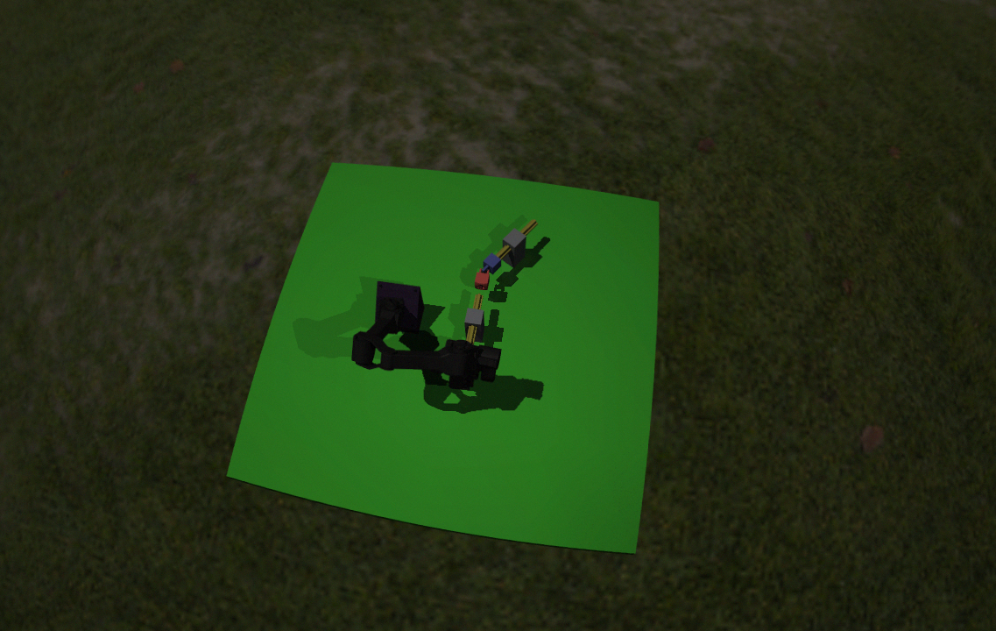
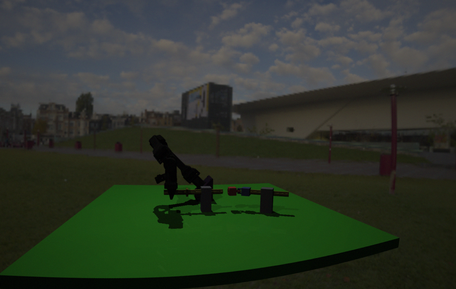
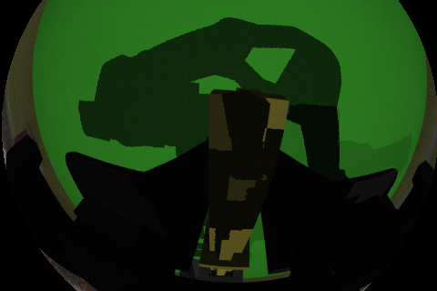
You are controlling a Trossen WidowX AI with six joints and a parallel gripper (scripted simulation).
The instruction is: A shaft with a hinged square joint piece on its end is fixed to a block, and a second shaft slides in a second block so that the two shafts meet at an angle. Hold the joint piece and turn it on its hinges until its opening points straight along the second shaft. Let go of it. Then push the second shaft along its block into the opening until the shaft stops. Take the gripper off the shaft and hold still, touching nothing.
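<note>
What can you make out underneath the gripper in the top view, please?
Beneath the gripper, the top view hides the second shaft's rear end; the exterior and wrist views show it between the fingers.

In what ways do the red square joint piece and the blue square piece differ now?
The red square joint piece is the nearer to the gripped golden shaft; the blue square piece is farther from it. The blue piece sits directly on the other golden shaft, while the red one does not. Both are small and boxy, and the gripper touches neither.
</note>
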